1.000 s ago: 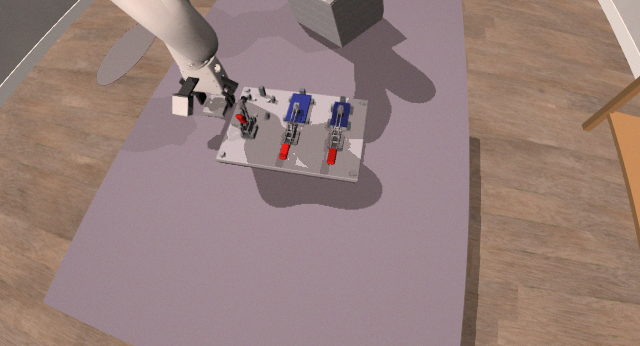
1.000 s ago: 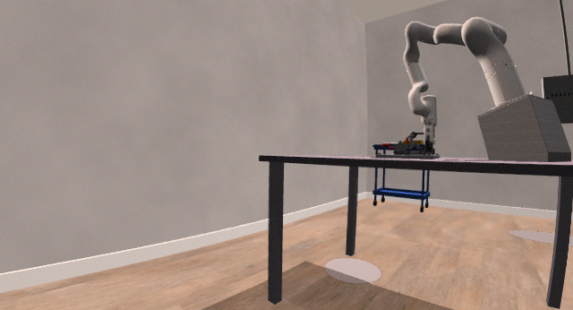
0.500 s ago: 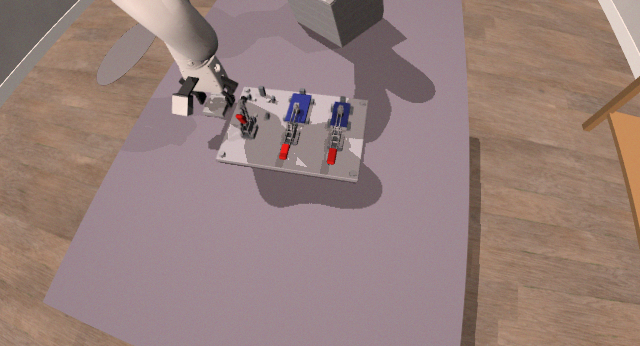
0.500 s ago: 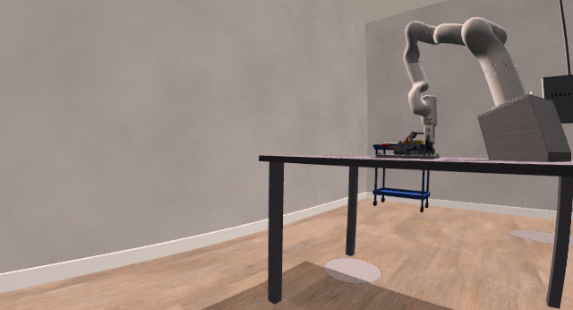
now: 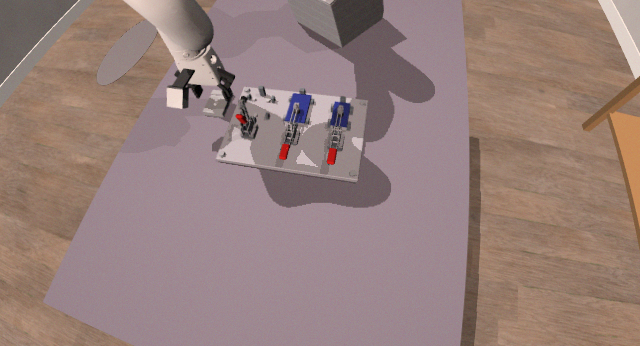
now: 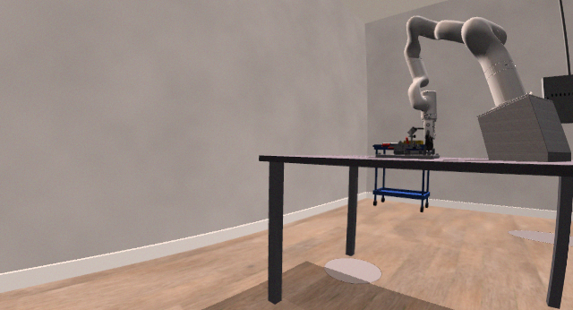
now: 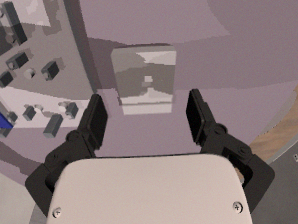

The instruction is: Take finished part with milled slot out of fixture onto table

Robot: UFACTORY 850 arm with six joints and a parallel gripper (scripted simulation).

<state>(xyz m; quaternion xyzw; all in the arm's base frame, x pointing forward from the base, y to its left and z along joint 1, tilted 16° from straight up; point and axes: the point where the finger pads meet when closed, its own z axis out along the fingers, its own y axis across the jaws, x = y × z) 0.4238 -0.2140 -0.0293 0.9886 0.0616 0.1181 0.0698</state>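
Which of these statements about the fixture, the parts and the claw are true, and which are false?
1. The claw is shut on the finished part. False: it is open, and the finished part lies flat on the table, between the fingers but apart from them.
2. Two blue blanks sit in the fixture plate. True.
3. The finished part lies beside the fixture plate, off its edge. True.
4. All three clamps have their red handles lying flat. False: the clamp at the empty nest stands raised.
5. The arm's base block stands on the floor. False: it stands on the table.
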